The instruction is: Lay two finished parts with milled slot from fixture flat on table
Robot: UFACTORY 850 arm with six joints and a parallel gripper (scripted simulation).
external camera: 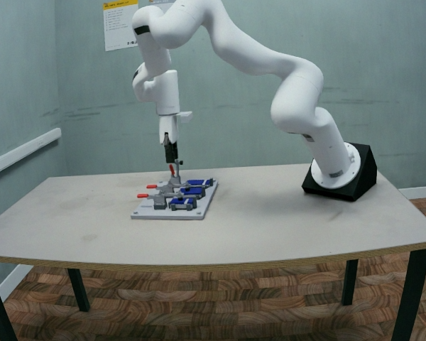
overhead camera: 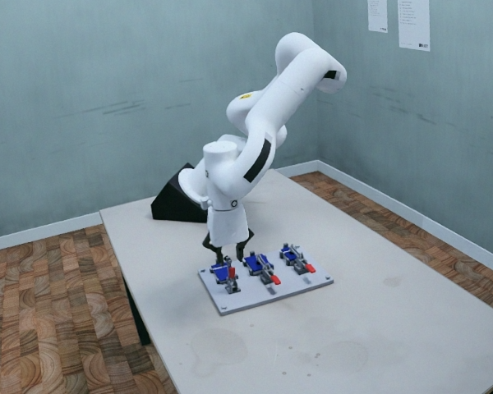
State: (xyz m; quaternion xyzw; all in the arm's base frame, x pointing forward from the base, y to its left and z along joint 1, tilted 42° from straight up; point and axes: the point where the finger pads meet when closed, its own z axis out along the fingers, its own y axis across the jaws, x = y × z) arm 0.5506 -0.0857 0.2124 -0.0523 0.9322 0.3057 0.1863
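Observation:
A grey fixture plate [overhead camera: 249,301] [external camera: 145,212] lies on the table and bears three toggle clamps, each with a blue part. In the top view the blue parts are the left one [overhead camera: 218,268] [external camera: 197,182], the middle one [overhead camera: 253,261] [external camera: 190,190] and the right one [overhead camera: 287,254] [external camera: 181,201]. The left clamp's red handle [overhead camera: 232,272] [external camera: 172,169] stands upright. The middle handle [overhead camera: 275,279] [external camera: 150,186] and the right handle [overhead camera: 310,268] [external camera: 142,195] lie flat. My gripper [overhead camera: 228,257] [external camera: 171,157] is open, pointing down, just above the upright handle. The slots are too small to tell.
The arm's black base [overhead camera: 174,203] [external camera: 356,183] stands at the far end of the table [overhead camera: 366,322] [external camera: 279,227]. The table's edges drop to a wooden floor on all sides.

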